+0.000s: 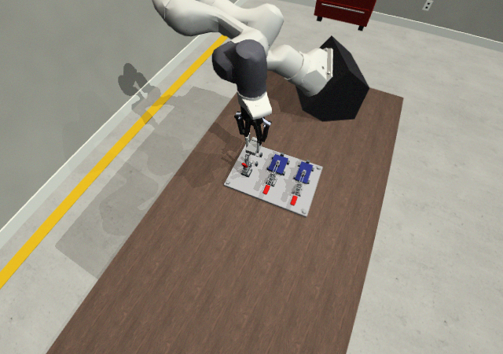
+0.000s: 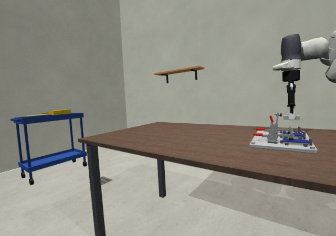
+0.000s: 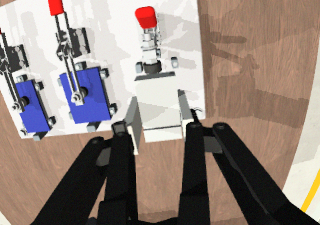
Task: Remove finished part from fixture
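My gripper [image 1: 252, 145] [image 2: 291, 113] [image 3: 159, 104] is shut on the finished part [image 1: 254, 153] [image 2: 295, 117] [image 3: 157, 97], a light grey block, gripped from its two sides. The part hangs level above the fixture plate [image 1: 244, 186] [image 2: 282, 148] [image 3: 110, 15], with a gap below it in the exterior view. Its milled slot is not clear to see. One blue blank [image 1: 283, 164] [image 3: 97, 102] sits under a closed clamp in the middle; the other blue blank [image 1: 309, 171] [image 3: 37, 117] sits under a closed clamp at the end.
The clamp with the raised red handle [image 1: 244, 164] [image 2: 271, 119] [image 3: 146, 17] stands open close beside the held part. Small upright pins stand on the plate around the blanks. The brown table [image 1: 227, 260] [image 2: 189, 143] extends around the fixture. The black arm base [image 1: 337, 98] stands behind.
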